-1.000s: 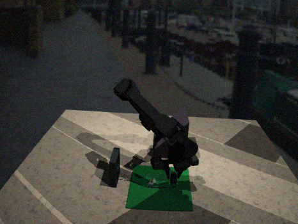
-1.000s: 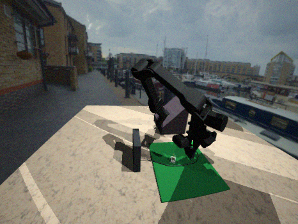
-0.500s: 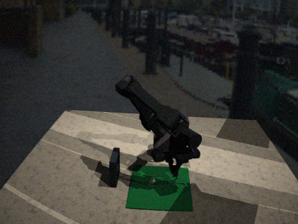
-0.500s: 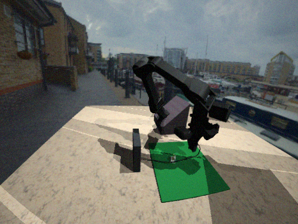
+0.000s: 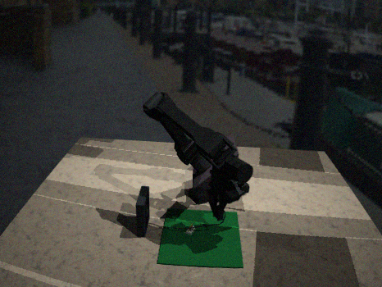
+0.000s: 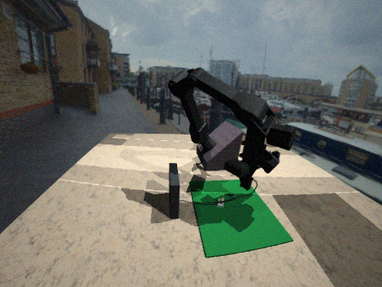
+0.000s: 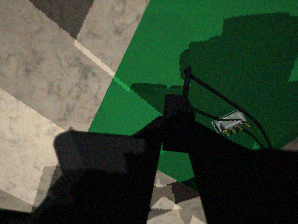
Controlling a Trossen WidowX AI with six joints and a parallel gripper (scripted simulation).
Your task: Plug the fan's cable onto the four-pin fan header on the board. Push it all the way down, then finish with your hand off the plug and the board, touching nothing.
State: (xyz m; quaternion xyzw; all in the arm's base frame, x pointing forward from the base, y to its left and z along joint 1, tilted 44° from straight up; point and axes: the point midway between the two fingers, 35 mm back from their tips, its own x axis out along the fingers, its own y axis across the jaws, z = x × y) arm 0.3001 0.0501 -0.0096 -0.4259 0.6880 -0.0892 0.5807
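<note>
The green board (image 5: 176,256) (image 6: 217,246) (image 7: 165,30) lies flat on the table. The small pale four-pin header (image 5: 190,230) (image 6: 220,201) (image 7: 230,121) stands on it, with gold pins showing in the wrist view. My gripper (image 5: 219,215) (image 6: 246,183) (image 7: 173,121) is shut on the black plug (image 7: 176,106), above the board and to the right of the header in the top and exterior views. The plug's lower end is too dark to make out in the top and exterior views. The thin black cable (image 7: 220,93) loops from the plug past the header towards the fan (image 5: 143,211) (image 6: 174,190).
The fan is a dark upright slab just left of the board, apart from it. A mauve block (image 6: 225,143) stands behind the board, near the arm's base. The arm's shadow falls over the board and the header.
</note>
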